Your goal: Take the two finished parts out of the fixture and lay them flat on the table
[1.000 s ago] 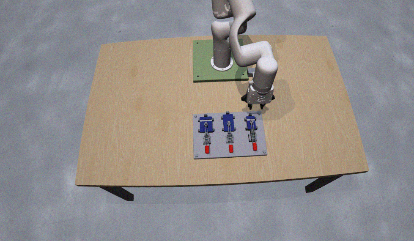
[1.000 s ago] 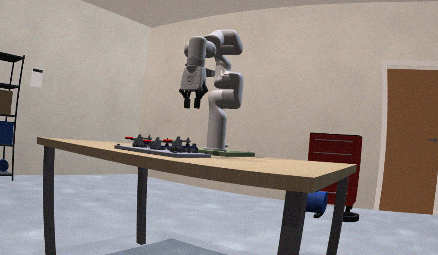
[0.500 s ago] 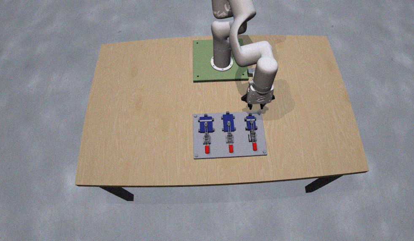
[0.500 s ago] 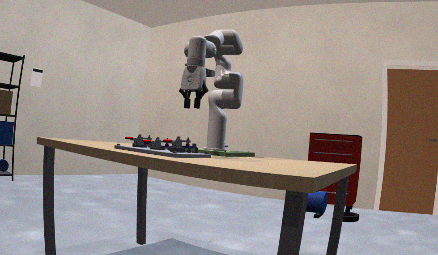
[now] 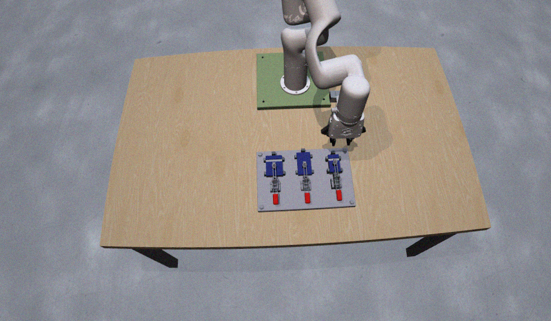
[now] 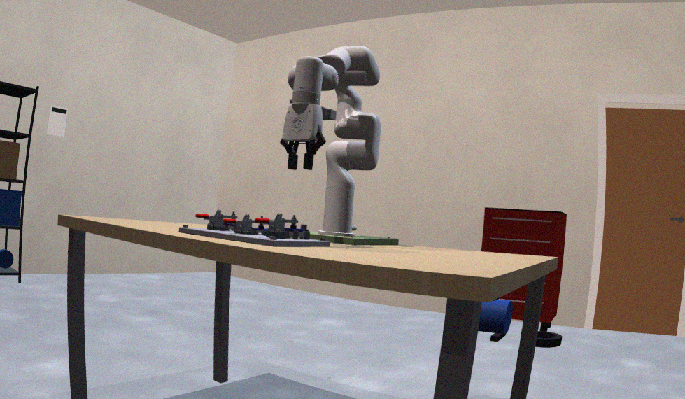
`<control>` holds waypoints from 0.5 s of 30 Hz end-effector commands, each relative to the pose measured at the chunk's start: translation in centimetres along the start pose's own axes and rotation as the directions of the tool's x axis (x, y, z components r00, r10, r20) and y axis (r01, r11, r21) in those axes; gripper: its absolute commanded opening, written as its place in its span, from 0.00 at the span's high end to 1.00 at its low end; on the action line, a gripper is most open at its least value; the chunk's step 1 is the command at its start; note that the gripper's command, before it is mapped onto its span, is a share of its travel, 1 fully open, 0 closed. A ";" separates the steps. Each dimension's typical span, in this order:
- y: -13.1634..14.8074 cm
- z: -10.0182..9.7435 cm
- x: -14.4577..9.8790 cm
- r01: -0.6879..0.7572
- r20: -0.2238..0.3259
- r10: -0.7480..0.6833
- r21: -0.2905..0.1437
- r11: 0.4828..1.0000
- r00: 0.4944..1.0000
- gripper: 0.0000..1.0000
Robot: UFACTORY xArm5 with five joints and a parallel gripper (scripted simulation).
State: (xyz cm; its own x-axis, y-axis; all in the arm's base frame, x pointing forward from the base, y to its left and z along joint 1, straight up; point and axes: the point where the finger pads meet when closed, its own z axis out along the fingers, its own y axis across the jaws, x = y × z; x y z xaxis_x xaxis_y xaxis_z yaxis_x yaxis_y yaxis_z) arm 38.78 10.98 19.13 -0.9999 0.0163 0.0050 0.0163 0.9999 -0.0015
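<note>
A grey fixture plate (image 5: pixel 301 179) lies on the table in front of the arm's base. It holds three blue parts side by side: left (image 5: pixel 274 166), middle (image 5: pixel 304 161) and right (image 5: pixel 334 164). Each sits under a toggle clamp with a red handle (image 5: pixel 307 197) pointing at the table's front edge. The left and right parts show a pale line across their far end; the middle one shows none. My gripper (image 5: pixel 343 140) (image 6: pixel 300 161) points down, partly open and empty. It hangs high above the table, just behind the plate's far right corner.
The arm stands on a green base plate (image 5: pixel 289 81) at the back of the table. In the side view the fixture (image 6: pixel 252 235) shows low on the table top. Bare table lies left and right of the plate.
</note>
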 end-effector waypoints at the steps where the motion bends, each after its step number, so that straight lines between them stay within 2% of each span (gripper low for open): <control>1: 0.0 -0.2 -0.1 0.000 0.004 0.000 -0.001 1.000 1.000 0.52; 15: 0.0 0.5 -0.1 0.000 0.004 0.000 -0.001 1.000 1.000 0.52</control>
State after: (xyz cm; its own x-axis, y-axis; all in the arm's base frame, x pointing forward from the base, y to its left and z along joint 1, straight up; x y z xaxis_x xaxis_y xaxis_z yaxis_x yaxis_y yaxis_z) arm 38.80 10.98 18.84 -0.9999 0.0163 0.0042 0.0163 0.9999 -0.0013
